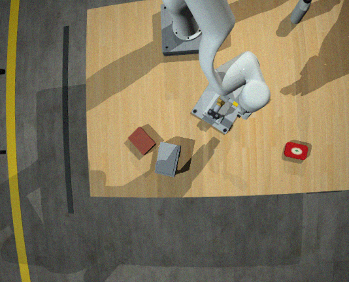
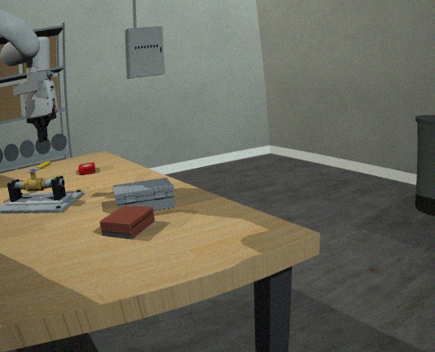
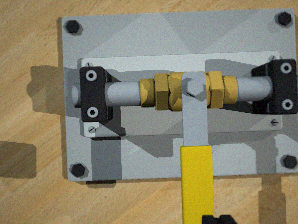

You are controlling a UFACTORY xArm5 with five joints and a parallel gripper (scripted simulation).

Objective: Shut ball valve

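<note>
No legible labels; hand (image 2: 42, 138) closed, empty

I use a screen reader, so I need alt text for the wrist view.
A brass ball valve on a pipe held by two black clamps sits bolted to a grey plate on a wooden table. Its yellow-tipped lever points straight out from the pipe toward the camera.

Matt wooden table (image 2: 211, 261), brass valve (image 3: 175, 90)
</note>
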